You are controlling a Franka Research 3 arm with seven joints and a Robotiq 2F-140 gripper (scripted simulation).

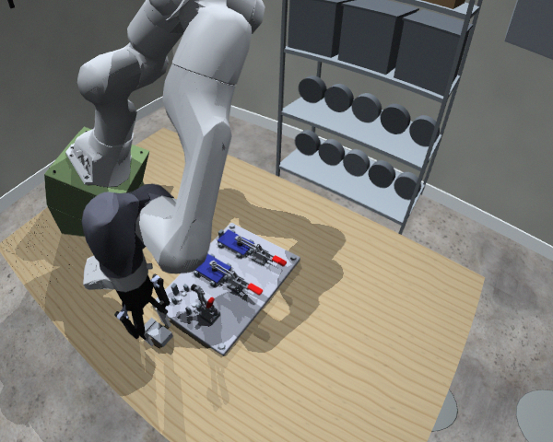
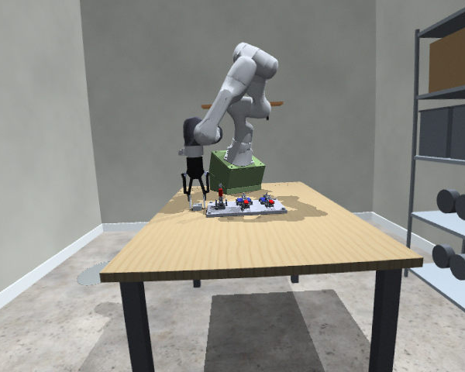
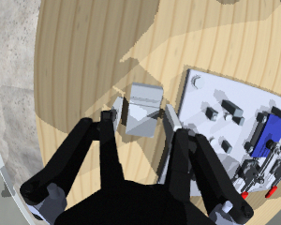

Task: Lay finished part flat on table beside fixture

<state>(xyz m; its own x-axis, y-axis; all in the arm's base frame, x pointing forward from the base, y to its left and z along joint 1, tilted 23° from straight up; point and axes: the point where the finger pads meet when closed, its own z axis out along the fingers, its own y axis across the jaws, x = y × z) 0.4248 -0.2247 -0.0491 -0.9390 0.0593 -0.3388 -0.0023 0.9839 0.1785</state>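
The finished grey part (image 1: pixel 158 333) (image 2: pixel 196 207) (image 3: pixel 144 101) lies flat on the wooden table (image 1: pixel 362 332), just off the near left end of the fixture plate (image 1: pixel 267 285) (image 2: pixel 264 211) (image 3: pixel 199 97). My gripper (image 1: pixel 147 320) (image 2: pixel 196 201) (image 3: pixel 143 109) stands upright over the part, its fingers open on either side with small gaps. Two blue blanks (image 1: pixel 229 239) (image 1: pixel 211 267) (image 3: pixel 272 131) sit clamped on the plate under closed red-handled toggle clamps. The third clamp (image 1: pixel 209 304) (image 2: pixel 220 193) stands open with its red handle up, and its station is empty.
The arm's green base block (image 1: pixel 67 190) (image 2: pixel 235 173) stands at the table's back corner. A metal shelf (image 1: pixel 362 119) with dark boxes and discs stands beyond the table's right side. The table's left edge is close to the gripper.
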